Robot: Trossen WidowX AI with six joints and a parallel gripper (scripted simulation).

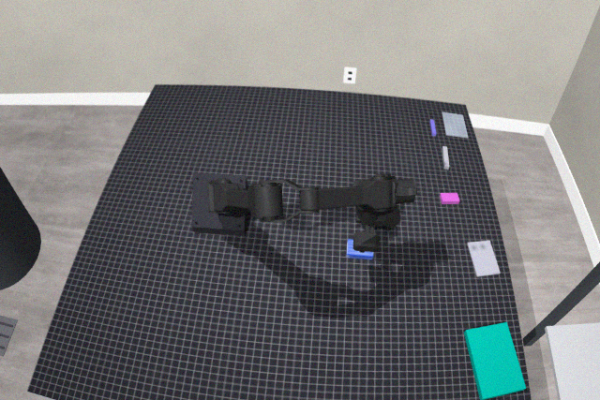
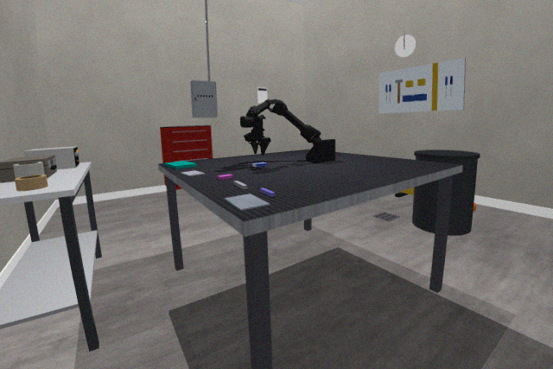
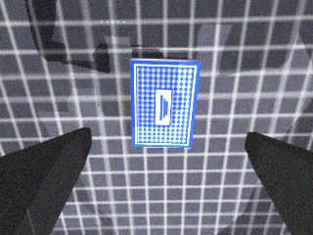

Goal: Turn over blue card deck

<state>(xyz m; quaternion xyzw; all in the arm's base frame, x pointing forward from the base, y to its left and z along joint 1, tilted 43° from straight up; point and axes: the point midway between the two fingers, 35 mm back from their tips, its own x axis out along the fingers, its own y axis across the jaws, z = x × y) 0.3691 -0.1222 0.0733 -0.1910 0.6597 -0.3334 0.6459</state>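
Observation:
The thick blue boxed card deck (image 1: 357, 253) (image 2: 258, 163) (image 3: 165, 104) lies on the black gridded mat (image 1: 193, 313) (image 2: 334, 177) (image 3: 235, 196), its dotted blue face with a white centre label turned up in the wrist view. My gripper (image 1: 369, 242) (image 2: 258, 149) (image 3: 168, 137) is open and empty. It hangs above the deck with the fingers pointing down, one on each side of it and clear of it. In the top view one finger hides part of the deck's right end.
Along the mat's right side lie a purple bar (image 1: 432, 127), a grey flat card (image 1: 454, 125), a white bar (image 1: 445, 157), a magenta block (image 1: 449, 198), a white box (image 1: 482, 258) and a teal box (image 1: 494, 360). The arm's base (image 1: 217, 201) stands mid-mat.

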